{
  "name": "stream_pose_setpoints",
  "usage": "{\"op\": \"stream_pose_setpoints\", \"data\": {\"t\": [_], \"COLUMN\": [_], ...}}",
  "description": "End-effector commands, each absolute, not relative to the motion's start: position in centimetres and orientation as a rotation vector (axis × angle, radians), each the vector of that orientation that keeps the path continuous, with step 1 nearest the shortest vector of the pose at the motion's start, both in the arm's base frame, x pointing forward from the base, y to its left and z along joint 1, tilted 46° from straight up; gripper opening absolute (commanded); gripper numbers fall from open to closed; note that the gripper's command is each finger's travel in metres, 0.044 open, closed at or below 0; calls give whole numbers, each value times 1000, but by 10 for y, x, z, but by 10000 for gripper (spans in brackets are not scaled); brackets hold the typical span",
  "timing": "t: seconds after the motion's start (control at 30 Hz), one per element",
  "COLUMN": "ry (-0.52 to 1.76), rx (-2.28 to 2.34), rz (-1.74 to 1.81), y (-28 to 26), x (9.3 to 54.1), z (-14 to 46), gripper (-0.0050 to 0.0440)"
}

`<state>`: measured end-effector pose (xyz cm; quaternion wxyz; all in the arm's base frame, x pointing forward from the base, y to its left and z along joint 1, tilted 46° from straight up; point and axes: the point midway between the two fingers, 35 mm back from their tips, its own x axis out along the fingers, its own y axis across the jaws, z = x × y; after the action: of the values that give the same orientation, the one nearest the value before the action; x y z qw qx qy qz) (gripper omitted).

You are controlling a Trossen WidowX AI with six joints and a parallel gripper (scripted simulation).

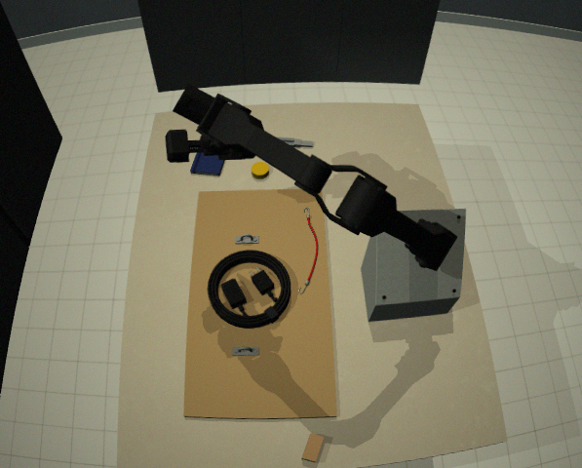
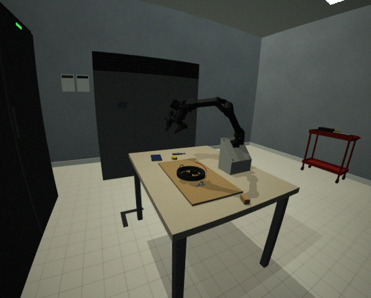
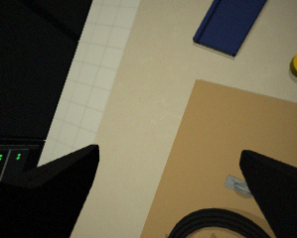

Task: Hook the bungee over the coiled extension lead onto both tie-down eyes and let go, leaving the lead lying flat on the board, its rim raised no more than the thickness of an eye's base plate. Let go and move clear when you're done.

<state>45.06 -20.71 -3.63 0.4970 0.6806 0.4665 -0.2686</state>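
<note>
A black coiled extension lead (image 1: 251, 289) lies flat on the brown board (image 1: 260, 307), with its two plugs inside the coil. One tie-down eye (image 1: 247, 238) sits just beyond the coil and the other (image 1: 245, 350) just in front of it. The red bungee (image 1: 312, 249) lies loose on the board to the right of the coil, a hook at each end. My gripper (image 2: 174, 126) hangs high above the table's far left part, open and empty. The wrist view shows both fingers spread (image 3: 173, 198), the coil's rim (image 3: 213, 225) and one eye (image 3: 238, 184) far below.
A blue flat block (image 1: 206, 164), a yellow disc (image 1: 259, 170) and a grey tool (image 1: 298, 142) lie beyond the board. The grey arm pedestal (image 1: 411, 264) stands right of the board. A small wooden block (image 1: 313, 448) lies near the table's front edge.
</note>
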Motion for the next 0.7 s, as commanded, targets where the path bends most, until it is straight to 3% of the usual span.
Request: {"op": "stream_pose_setpoints", "data": {"t": [0.0,0.53,0.67], "ry": [1105,1105,1129], "rx": [1640,1640,1622], "rz": [-639,-639,-630], "y": [-211,-211,-209], "x": [454,454,450], "z": [-26,-26,-35], "gripper": [400,400,304]}}
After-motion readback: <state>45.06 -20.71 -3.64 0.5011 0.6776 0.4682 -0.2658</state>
